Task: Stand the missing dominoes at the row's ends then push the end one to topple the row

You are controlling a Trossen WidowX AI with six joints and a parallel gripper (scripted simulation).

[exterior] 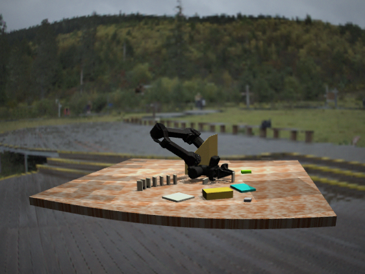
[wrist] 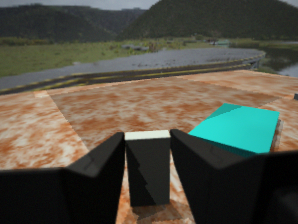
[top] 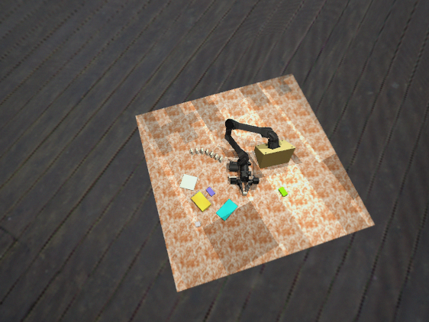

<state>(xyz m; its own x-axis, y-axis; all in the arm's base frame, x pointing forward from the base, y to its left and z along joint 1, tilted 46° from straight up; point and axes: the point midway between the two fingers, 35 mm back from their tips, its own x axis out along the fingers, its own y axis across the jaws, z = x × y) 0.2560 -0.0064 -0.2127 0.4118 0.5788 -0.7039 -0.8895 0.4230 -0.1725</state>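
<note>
We've got the pale domino [top: 244, 194] [exterior: 233, 176] [wrist: 148, 170] upright right of the row, fingers [top: 248, 187] [exterior: 226, 174] about its width apart, can't tell if gripping; probably light, stiff and tippy, so we'd pinch the upper sides squarely.

Top looks steeply down; exterior, low, shares its tabletop.
</note>
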